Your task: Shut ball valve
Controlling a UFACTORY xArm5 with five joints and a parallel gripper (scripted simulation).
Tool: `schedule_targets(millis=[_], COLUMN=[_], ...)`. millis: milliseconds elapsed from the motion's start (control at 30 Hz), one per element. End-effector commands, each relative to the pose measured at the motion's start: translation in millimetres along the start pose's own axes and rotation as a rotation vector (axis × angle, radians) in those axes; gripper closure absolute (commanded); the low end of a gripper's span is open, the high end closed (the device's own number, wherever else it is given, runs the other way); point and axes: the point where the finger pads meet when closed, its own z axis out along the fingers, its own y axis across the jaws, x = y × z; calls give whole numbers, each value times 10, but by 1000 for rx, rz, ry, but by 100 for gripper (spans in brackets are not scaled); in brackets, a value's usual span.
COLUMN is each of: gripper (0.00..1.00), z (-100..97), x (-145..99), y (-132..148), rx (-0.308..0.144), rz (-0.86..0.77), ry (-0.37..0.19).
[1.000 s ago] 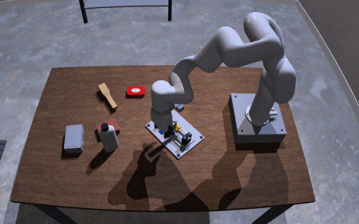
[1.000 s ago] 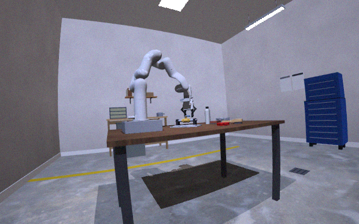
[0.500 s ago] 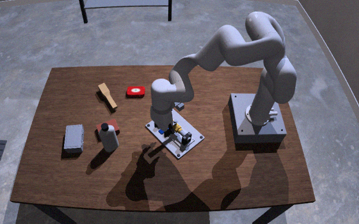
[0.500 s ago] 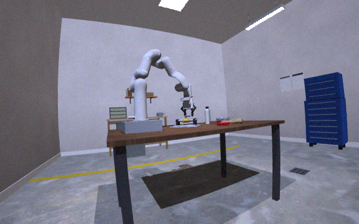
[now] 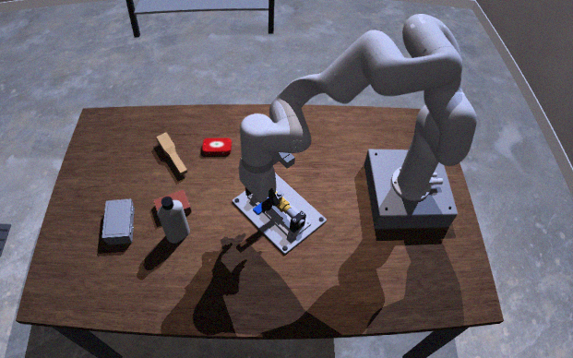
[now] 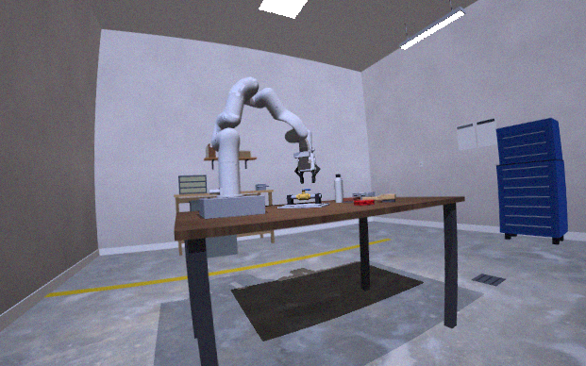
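Top view: valve (image 5: 285, 206) on a grey plate (image 5: 312, 217) mid-table (image 5: 84, 286), yellow body, blue handle (image 5: 257, 208) at its left end. Arm's wrist covers the gripper (image 5: 264, 196) from above; fingers mostly hidden here. Bottle (image 5: 173, 220), grey box (image 5: 118, 221), red case (image 5: 217, 146), wood block (image 5: 172, 152) lie to the left.

Exterior view: gripper (image 6: 308, 177) hangs above the valve (image 6: 304, 195), apart from it, fingers fairly wide, holding nothing.
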Motion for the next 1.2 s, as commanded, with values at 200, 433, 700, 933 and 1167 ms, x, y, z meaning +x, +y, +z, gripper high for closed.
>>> schedule_targets(millis=[200,433,700,933,1167], gripper=[31,31,100,100,100], z=[-294,-346,-355,-355,-355], x=[-8,-7,-7,-7,-7], y=[-4,-4,-4,-4,-4], rx=[1,1,1,1,1], rz=[0,0,0,0,0], ry=[-3,-3,-3,-3,-3])
